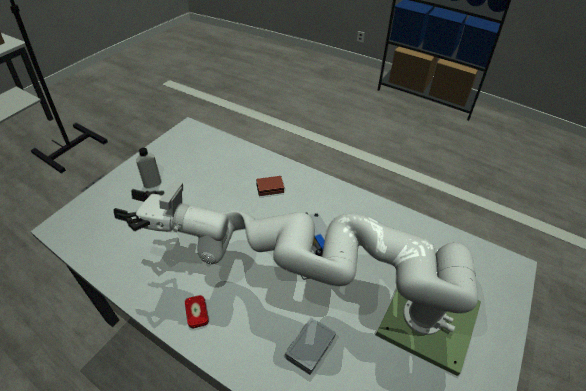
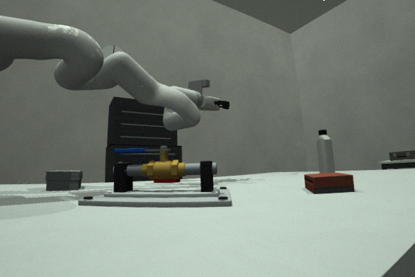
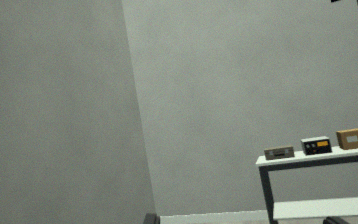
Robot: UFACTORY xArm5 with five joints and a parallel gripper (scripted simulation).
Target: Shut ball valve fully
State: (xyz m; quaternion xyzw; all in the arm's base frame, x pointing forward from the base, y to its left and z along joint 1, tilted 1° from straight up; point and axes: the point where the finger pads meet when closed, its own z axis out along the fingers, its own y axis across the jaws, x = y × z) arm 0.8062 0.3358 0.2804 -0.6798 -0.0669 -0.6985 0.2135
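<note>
While the arm (image 1: 300, 246) stretches out flat over the table (image 1: 100, 231), its gripper (image 1: 131, 208) hangs in open air near the table's far end, fingers spread to their widest, holding nothing and touching nothing.

Gripper, side view (image 2: 224, 104): dark fingers pointing away from the arm, well above the table surface, well apart from the valve below. A small grey bracket sits on top of the wrist.

Ball valve (image 2: 163, 169): brass body on a grey pipe held between two black clamps, mounted on a grey plate (image 2: 156, 199) bolted to the table. Blue handle (image 2: 130, 150) lies level, running along the pipe. From above the valve is mostly hidden under the arm's middle links; only a bit of blue (image 1: 319, 240) shows.

Other items on the table:
- Grey bottle (image 1: 148, 167) with black cap, upright, near the gripper but apart from it.
- Red-brown block (image 1: 270, 185), lying flat.
- Red square item (image 1: 196, 311) with a pale round centre, near the table's front edge.
- Grey flat box (image 1: 311, 345).
- Green base plate (image 1: 430, 336) under the arm's foot.

Wrist view: bare grey wall, a side table (image 3: 320, 161) with three small boxes; both fingertips just enter at the lower edge, one (image 3: 151, 219) far from the other.
</note>
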